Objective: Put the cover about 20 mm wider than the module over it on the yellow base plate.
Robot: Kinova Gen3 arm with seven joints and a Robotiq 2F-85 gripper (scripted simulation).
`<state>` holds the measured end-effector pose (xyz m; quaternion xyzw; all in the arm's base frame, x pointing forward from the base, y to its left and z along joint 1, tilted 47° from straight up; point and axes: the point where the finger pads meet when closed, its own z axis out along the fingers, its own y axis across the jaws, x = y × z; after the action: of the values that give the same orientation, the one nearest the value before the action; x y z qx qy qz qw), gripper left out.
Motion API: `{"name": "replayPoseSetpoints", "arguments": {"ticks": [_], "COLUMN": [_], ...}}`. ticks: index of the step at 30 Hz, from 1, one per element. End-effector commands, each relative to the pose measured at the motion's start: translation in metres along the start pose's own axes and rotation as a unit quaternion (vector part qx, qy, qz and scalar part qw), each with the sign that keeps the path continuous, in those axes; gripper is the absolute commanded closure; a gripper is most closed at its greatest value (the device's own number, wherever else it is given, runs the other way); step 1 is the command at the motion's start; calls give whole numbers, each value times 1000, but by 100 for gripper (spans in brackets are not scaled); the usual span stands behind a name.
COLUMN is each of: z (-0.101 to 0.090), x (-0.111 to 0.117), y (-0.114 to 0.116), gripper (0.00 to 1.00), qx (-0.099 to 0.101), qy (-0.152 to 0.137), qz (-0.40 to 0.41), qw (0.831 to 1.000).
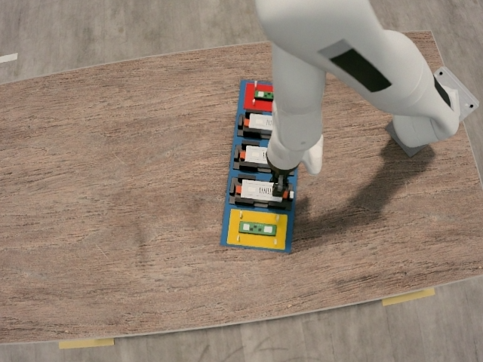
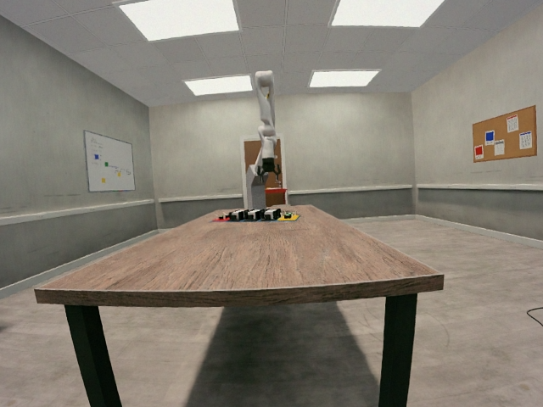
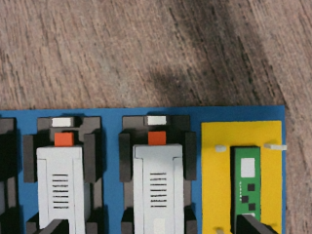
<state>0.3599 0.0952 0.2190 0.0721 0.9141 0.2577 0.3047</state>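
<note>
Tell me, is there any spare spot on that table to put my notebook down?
Yes. The wood left of the blue board shows nothing on it, as does the strip between the yellow plate and the near table edge. It is crowded on the board itself: three covers in holders, with the open gripper hanging above. The arm's base takes the far right corner.

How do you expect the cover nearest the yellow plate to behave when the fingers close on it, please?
The cover looks like a thin, slotted white shell, so it is probably light and may flex under a squeeze. Its holder hugs it on every side, so it should lift straight up, not slide out. The gripper is wide open above it, holding nothing.
</note>
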Motion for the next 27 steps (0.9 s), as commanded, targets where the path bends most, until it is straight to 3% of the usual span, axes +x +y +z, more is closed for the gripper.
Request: {"name": "replayPoseSetpoints", "arguments": {"ticks": [1, 3, 12, 20, 27], "z": [7, 7, 42, 38, 67], "x": [0, -1, -11, -11, -19], "y": [0, 5, 44, 49, 78], "gripper": [0, 0, 0, 0, 0], "qx": [0, 1, 0, 0, 0], "qy": [-1, 0, -1, 4, 0], "qz": [0, 0, 0, 1, 0], "qw": [1000, 1000, 1000, 1000, 1000]}}
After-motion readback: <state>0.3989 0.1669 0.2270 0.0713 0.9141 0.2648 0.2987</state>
